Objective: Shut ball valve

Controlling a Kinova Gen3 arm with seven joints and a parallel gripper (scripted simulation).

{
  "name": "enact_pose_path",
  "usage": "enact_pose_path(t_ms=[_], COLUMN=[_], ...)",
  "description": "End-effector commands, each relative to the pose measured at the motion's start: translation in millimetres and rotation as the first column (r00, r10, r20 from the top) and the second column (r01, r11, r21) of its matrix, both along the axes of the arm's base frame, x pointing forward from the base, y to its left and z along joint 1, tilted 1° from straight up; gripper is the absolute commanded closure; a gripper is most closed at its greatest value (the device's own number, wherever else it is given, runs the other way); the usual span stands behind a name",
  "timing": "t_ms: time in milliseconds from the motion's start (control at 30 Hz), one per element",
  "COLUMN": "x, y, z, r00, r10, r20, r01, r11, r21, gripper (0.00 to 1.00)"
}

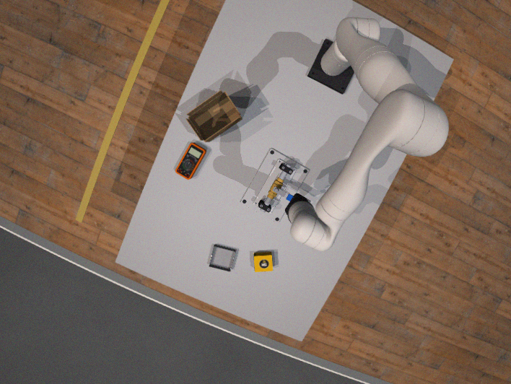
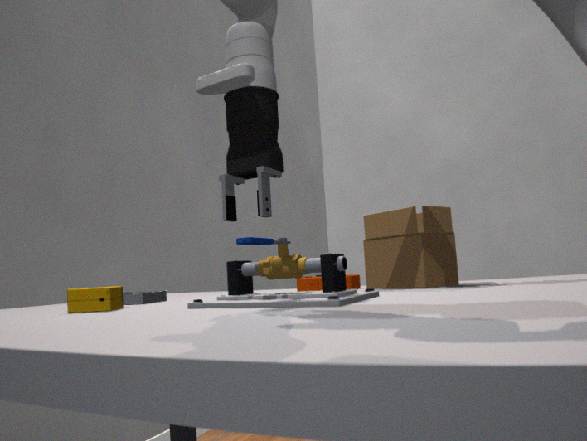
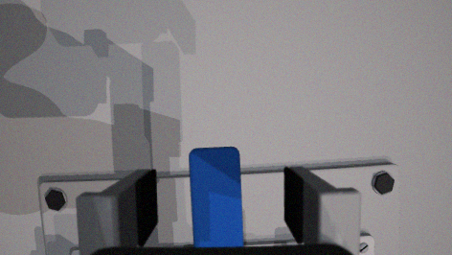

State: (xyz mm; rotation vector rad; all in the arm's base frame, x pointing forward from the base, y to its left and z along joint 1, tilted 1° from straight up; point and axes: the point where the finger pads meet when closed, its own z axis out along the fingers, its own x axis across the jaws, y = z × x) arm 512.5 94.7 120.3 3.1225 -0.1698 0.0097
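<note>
The brass ball valve (image 1: 273, 188) (image 2: 280, 266) is clamped between two black blocks on a clear base plate (image 1: 252, 185) (image 2: 284, 298) (image 3: 335, 169) in the middle of the table. Its blue handle (image 1: 289, 198) (image 2: 254, 240) (image 3: 215, 197) lies level and sticks out sideways from the pipe. My gripper (image 2: 246, 216) (image 3: 220, 196) is open and empty. It hangs straight above the handle's free end with a clear gap below the fingertips. In the wrist view the handle shows centred between the two fingers. From above, the arm's wrist hides the gripper.
A cardboard box (image 1: 213, 115) (image 2: 410, 246) and an orange multimeter (image 1: 190, 159) (image 2: 310, 283) lie beyond the valve. A yellow box (image 1: 263, 261) (image 2: 94, 298) and a grey square frame (image 1: 223, 257) (image 2: 144, 297) lie near the table's edge. The arm's base (image 1: 330, 68) stands at a corner.
</note>
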Motion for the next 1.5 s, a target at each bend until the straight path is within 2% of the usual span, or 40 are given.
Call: enact_pose_path(t_ms=[0,433,800,833,1467], x=[0.5,0.3,0.3,0.3,0.3], y=[0,1,1,1,1], z=[9.1,35.3,39.8,39.8,39.8], r00=[1.000,1.000,1.000,1.000,1.000], r10=[0.000,0.000,0.000,0.000,0.000], r20=[0.002,0.002,0.002,0.002,0.002], r01=[0.000,0.000,0.000,0.000,0.000], r11=[1.000,1.000,1.000,1.000,1.000], r21=[0.001,0.001,0.001,0.001,0.001], gripper=[0.00,0.00,0.00,1.00,1.00])
